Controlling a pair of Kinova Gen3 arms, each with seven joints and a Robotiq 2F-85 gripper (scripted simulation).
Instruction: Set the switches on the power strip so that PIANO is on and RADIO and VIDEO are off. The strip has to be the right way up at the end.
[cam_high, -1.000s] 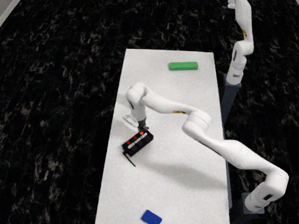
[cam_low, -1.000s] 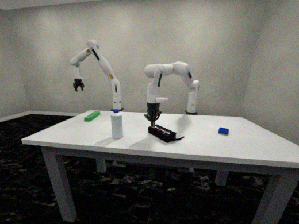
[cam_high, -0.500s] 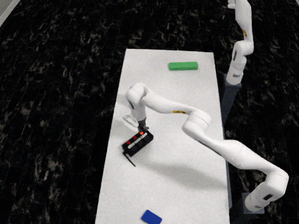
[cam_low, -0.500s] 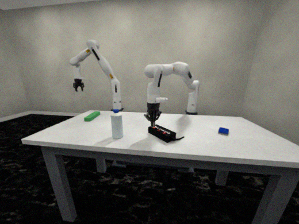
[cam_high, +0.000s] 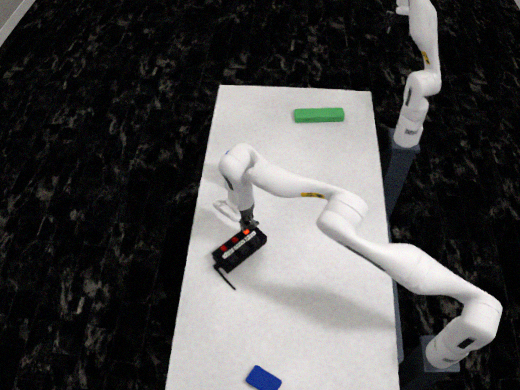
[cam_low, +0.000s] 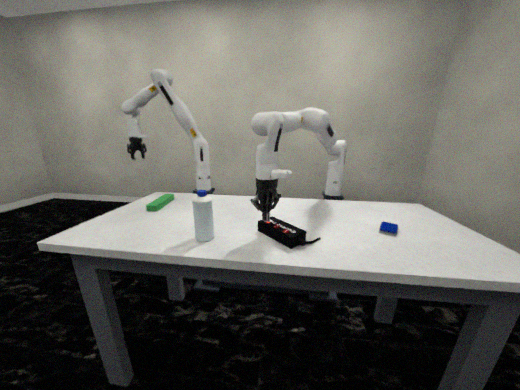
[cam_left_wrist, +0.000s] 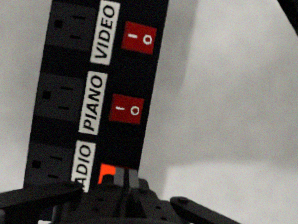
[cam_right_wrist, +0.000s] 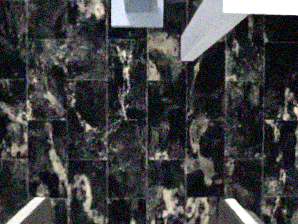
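Can see the black rectangular power strip (cam_high: 256, 244) (cam_low: 295, 239) (cam_left_wrist: 132, 72) face-up and skewed on the white table (cam_high: 300, 160) (cam_low: 350, 240), black cord (cam_high: 225, 278) (cam_low: 312, 241) trailing, labels white. Have the dark left gripper (cam_high: 247, 227) (cam_low: 266, 218) (cam_left_wrist: 123, 183) clenched on nothing, at the glowing orange RADIO rocker (cam_high: 246, 231) (cam_low: 267, 222) (cam_left_wrist: 106, 172); PIANO (cam_high: 235, 240) (cam_low: 277, 226) (cam_left_wrist: 126, 109) and VIDEO (cam_high: 223, 248) (cam_low: 286, 231) (cam_left_wrist: 139, 38) rockers dull red, unlit. Have the dark right gripper (cam_low: 137, 156) (cam_right_wrist: 135, 210) released, well apart.

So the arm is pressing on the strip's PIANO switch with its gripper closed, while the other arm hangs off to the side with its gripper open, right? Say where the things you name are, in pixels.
Not PIANO: the left gripper (cam_low: 266, 220) (cam_left_wrist: 123, 183) is at the RADIO switch (cam_left_wrist: 106, 173), as the left wrist view shows. The rest is right.
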